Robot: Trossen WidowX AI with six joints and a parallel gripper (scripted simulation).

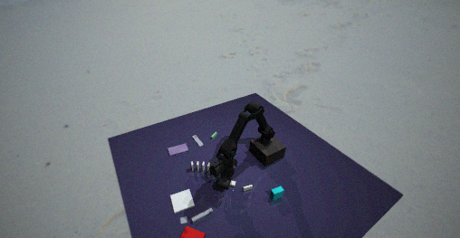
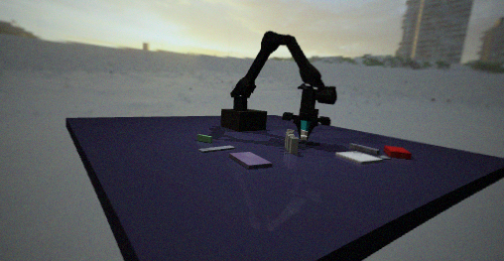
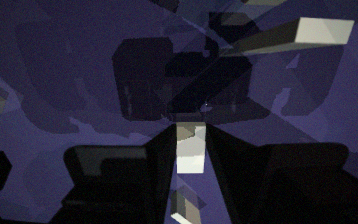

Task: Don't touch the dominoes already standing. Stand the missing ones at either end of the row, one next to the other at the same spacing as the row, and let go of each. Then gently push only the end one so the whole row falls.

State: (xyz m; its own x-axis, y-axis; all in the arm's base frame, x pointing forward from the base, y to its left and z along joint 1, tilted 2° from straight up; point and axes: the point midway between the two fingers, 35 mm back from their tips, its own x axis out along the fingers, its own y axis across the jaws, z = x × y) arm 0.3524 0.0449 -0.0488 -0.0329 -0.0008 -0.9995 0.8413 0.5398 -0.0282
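Note:
Several cream dominoes stand in a row (image 1: 197,166) (image 2: 294,145); the near one's pale top (image 3: 325,31) shows at the upper right of the wrist view. My gripper (image 1: 224,185) (image 2: 304,139) (image 3: 190,128) is down at the mat beside the row's right end in the top view, shut on a cream domino (image 1: 233,184) (image 3: 190,152). The arm hides part of the row's right end there. Another loose domino (image 1: 247,188) (image 3: 184,206) lies on the mat further right in the top view, apart from the gripper.
A teal block (image 1: 277,193) (image 2: 305,125) stands beyond the loose domino. A white slab (image 1: 182,201) (image 2: 358,157), grey bar (image 1: 202,214) and red block (image 1: 193,233) (image 2: 397,152) lie on one side. A purple slab (image 1: 177,149) (image 2: 250,160), grey strip (image 1: 197,140) and green block (image 1: 214,135) (image 2: 204,138) lie on the other.

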